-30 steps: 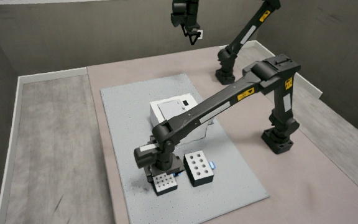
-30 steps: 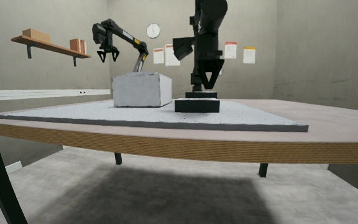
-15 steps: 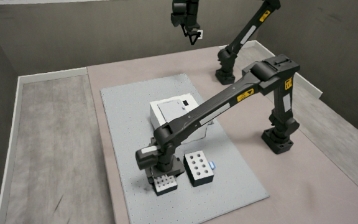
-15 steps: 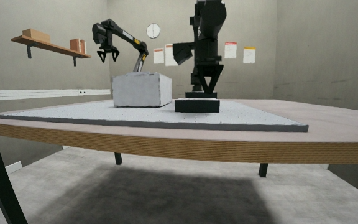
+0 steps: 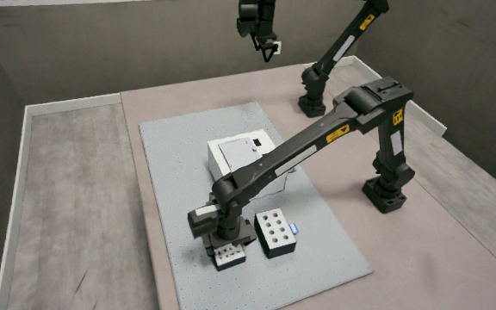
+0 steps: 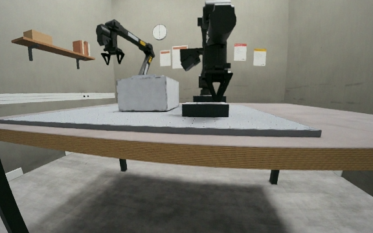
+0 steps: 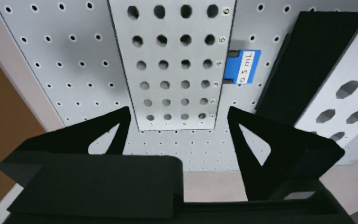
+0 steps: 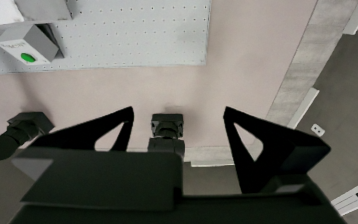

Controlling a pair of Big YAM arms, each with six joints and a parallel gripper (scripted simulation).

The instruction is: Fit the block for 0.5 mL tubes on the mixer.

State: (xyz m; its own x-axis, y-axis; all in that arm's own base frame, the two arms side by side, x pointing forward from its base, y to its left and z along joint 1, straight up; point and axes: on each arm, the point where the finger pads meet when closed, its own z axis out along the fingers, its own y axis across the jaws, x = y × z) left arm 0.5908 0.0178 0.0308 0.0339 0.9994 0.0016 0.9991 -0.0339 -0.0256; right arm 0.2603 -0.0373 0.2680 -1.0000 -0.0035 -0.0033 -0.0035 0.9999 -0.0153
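The 0.5 mL block [image 5: 230,257] [image 6: 205,110] [image 7: 173,75] lies on the perforated board [image 5: 196,275] [image 6: 141,124] [image 7: 80,50] [image 8: 130,35], beneath my left claw [image 5: 231,245] [image 6: 219,98] [image 7: 179,111], in the top view. In the left wrist view, this claw is open around it. In the right wrist view, my right claw [image 8: 178,111] is open too, holding nothing.

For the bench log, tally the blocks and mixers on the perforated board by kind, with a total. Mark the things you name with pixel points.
0.5 mL block [image 5: 230,261] [image 7: 175,75]: 1
Larger-holed block [image 5: 269,236] [image 7: 325,65]: 1
Mixer [image 5: 220,160] [image 6: 142,94]: 1
Total: 3
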